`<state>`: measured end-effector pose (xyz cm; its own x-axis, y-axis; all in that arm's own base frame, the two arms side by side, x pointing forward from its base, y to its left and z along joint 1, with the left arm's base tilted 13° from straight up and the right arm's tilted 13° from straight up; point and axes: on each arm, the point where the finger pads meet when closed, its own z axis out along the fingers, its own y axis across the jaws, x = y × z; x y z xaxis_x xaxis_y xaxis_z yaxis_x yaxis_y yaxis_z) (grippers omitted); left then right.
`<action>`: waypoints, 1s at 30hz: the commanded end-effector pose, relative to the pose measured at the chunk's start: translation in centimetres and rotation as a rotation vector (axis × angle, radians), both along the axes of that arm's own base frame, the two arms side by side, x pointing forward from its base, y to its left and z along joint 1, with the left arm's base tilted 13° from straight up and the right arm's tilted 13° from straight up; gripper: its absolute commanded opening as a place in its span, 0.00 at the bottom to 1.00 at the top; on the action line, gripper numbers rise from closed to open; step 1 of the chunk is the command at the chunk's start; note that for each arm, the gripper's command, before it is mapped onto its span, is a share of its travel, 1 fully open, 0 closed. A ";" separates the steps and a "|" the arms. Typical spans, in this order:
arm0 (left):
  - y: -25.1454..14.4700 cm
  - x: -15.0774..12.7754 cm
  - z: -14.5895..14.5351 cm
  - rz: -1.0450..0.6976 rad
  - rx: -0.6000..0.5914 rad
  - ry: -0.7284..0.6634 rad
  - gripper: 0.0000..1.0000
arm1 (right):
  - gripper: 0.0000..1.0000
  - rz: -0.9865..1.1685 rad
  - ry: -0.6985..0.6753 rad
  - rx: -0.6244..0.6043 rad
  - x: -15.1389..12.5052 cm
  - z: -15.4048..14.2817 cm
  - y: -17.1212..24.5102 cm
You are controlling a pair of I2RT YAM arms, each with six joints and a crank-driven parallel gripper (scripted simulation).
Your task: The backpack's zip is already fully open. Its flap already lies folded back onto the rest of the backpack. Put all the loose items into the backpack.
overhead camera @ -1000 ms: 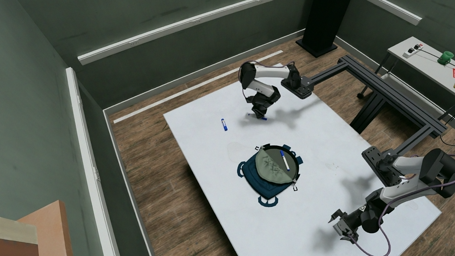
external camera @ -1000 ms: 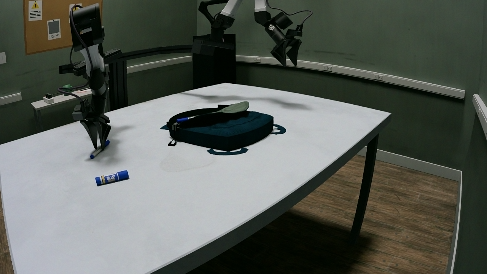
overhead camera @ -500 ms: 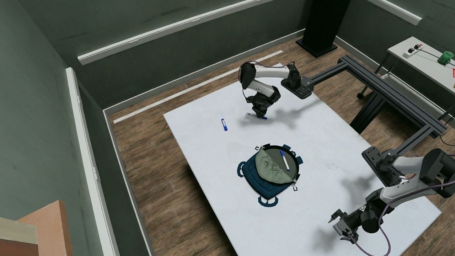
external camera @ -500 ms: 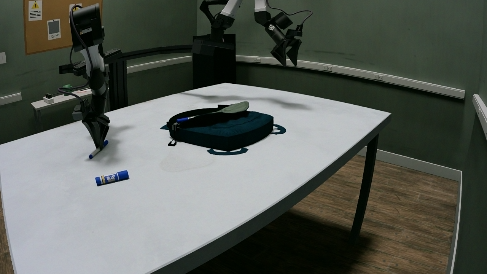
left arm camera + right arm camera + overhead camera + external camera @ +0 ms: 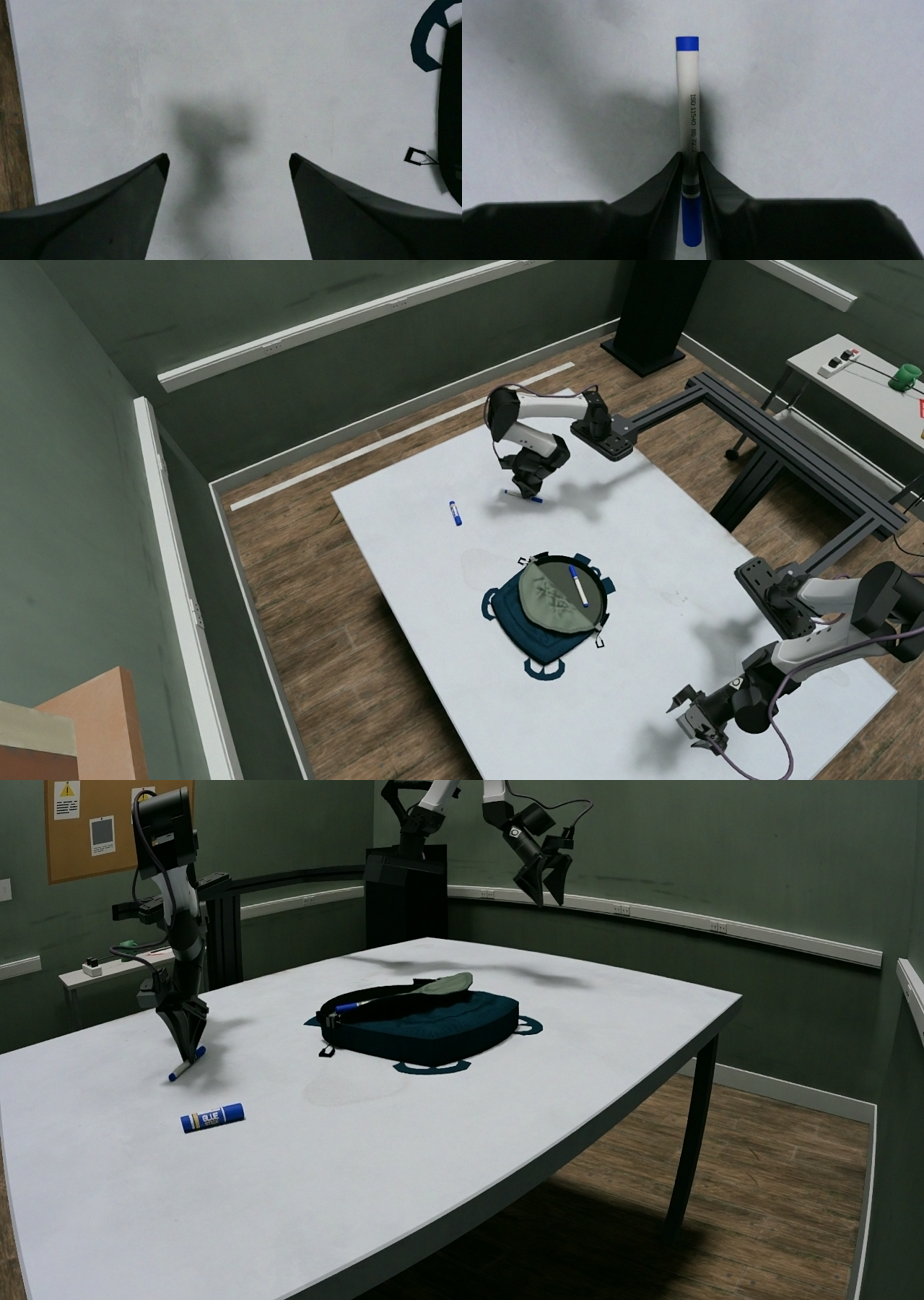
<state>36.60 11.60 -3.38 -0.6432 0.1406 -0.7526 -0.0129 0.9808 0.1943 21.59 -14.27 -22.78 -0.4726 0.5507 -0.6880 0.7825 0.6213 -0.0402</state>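
Counter point(image 5: 413, 570) point(image 5: 362, 1168) bears all items; backpack point(image 5: 539, 648) point(image 5: 419, 1028) point(image 5: 451, 108), the landmark, flap folded back, one marker point(image 5: 579, 586) point(image 5: 346, 1007) inside; left pincer point(image 5: 686, 720) point(image 5: 548, 899) point(image 5: 229, 159) spread, above counter well apart from backpack; right pincer point(image 5: 528, 495) point(image 5: 190, 1058) point(image 5: 690, 154) pinching second marker point(image 5: 535, 499) point(image 5: 175, 1075) point(image 5: 688, 79), outside backpack; glue stick point(image 5: 455, 513) point(image 5: 212, 1117) lying outside backpack.

Right hand point(image 5: 526, 495) point(image 5: 190, 1059) point(image 5: 690, 153) now closed on marker point(image 5: 536, 500) point(image 5: 178, 1070) point(image 5: 688, 79); fingers stood apart earlier.
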 end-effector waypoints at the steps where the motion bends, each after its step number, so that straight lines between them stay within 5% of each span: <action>1: -0.1 0.4 0.4 -0.005 0.002 -0.014 0.90 | 0.06 0.005 -0.002 -0.003 -0.1 0.2 0.1; 30: -0.1 0.4 0.4 -0.005 0.002 -0.014 0.90 | 0.06 0.002 -0.013 -0.009 -1.2 11.9 2.5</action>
<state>36.60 11.60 -3.38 -0.6432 0.1406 -0.7526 -0.0129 0.9808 0.1943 21.13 -12.21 -11.45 -0.4329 0.5221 -0.7349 0.7710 0.6369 -0.0017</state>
